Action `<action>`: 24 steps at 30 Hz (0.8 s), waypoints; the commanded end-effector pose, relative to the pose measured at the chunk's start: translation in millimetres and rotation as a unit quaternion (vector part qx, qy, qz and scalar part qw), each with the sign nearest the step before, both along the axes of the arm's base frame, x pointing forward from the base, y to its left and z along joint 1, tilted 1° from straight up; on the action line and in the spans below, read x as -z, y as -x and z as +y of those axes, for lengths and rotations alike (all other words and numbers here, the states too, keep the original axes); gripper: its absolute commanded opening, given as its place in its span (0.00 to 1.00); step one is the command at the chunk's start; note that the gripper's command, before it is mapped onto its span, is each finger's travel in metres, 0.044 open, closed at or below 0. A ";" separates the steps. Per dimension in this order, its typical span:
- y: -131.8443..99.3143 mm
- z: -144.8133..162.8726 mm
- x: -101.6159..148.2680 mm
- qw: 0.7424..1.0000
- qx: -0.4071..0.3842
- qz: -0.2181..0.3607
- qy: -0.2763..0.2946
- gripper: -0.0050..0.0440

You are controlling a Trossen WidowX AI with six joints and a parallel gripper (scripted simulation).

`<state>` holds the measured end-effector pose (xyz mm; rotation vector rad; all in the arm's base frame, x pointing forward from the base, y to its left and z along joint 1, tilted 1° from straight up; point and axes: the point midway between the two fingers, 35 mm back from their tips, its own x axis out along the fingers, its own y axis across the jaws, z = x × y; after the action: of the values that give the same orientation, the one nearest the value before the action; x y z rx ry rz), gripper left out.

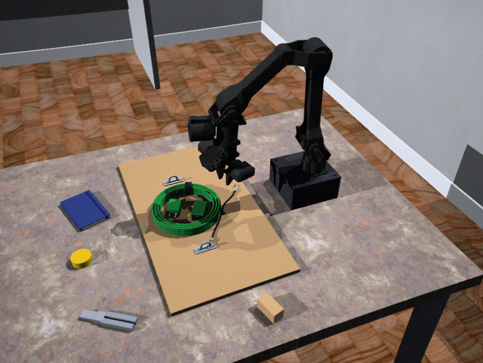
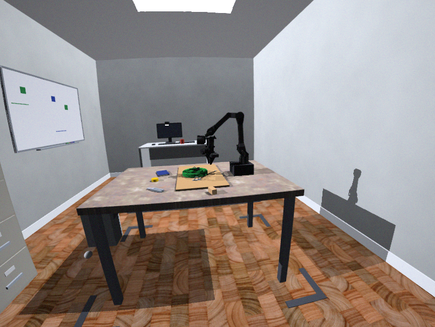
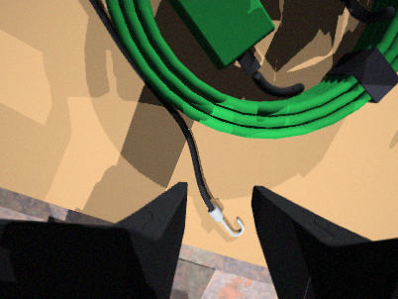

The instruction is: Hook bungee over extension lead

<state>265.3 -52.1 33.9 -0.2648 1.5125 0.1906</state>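
Note:
The green coiled lead point(image 1: 185, 211) lies flat on the tan board point(image 1: 218, 258), with two green plugs inside it; it also shows in the wrist view point(image 3: 238, 116). The black bungee point(image 1: 220, 213) runs along the coil's right side. Its near end is hooked on the near eye point(image 1: 205, 246). Its free hook point(image 1: 234, 189) lies on the board by the board's edge. The far eye point(image 1: 173, 180) stands empty behind the coil. My gripper point(image 1: 230, 177) hovers above the free hook, open and empty. In the wrist view the hook point(image 3: 234, 226) shows below, between the fingertips.
The robot base point(image 1: 304, 179) stands right of the board. A blue notebook point(image 1: 85, 209), a yellow disc point(image 1: 81, 258) and a grey tool point(image 1: 108, 319) lie left of the board. A small wooden block point(image 1: 270, 307) sits near the table's front edge.

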 end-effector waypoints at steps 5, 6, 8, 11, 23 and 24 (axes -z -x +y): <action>9.0 -7.6 -6.4 0.997 -0.080 -0.002 0.001 0.41; 10.4 -8.5 -6.3 0.996 -0.090 0.000 0.002 0.41; 13.0 -10.2 -6.2 0.994 -0.110 0.003 0.002 0.41; 17.1 -12.7 -6.0 0.990 -0.139 0.007 0.002 0.41; 30.6 -20.3 -5.3 0.971 -0.238 0.019 0.000 0.41; 31.9 -21.0 -5.3 0.969 -0.248 0.020 -0.001 0.41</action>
<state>237.7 -69.8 33.7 -0.5797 1.4943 0.5422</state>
